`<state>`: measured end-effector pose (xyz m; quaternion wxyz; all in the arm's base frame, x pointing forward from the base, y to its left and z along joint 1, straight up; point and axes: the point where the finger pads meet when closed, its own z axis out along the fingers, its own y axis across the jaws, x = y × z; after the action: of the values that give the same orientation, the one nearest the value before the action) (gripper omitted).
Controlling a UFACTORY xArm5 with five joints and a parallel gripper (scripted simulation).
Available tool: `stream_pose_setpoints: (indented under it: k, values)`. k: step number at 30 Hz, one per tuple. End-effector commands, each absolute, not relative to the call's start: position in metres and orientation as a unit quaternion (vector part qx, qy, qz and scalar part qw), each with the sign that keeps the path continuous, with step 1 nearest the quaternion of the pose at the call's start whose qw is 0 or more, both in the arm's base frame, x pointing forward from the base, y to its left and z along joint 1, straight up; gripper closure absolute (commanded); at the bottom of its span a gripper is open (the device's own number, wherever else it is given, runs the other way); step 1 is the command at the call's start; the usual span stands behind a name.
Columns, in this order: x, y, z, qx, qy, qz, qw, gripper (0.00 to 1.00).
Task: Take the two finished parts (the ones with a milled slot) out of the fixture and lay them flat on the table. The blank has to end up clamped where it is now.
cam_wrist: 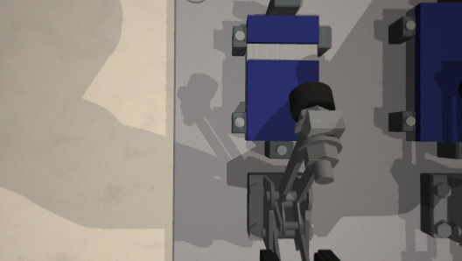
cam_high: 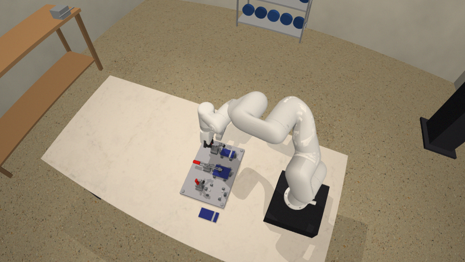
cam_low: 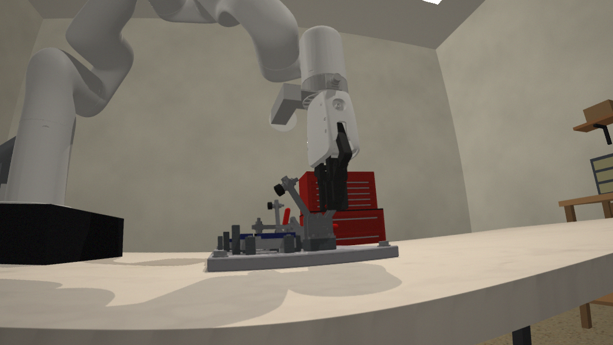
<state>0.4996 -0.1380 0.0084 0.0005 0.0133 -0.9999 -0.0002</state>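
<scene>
Gripper clamped on the far toggle clamp's handle, apparently red-tipped. Clamp arm raised off the slotted part, seated in the fixture. Best swung fully back before releasing.

Three blue parts, three toggle clamps.
</scene>
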Motion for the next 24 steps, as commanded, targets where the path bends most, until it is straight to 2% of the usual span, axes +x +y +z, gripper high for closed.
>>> stream_pose_setpoints:
  k: [1, 24]
  values:
    - [0.498, -0.139, 0.01, 0.013, -1.0, 0.0, 0.0, 1.0]
    - [0.486, -0.139, 0.011, 0.013, -1.0, 0.0, 0.0, 1.0]
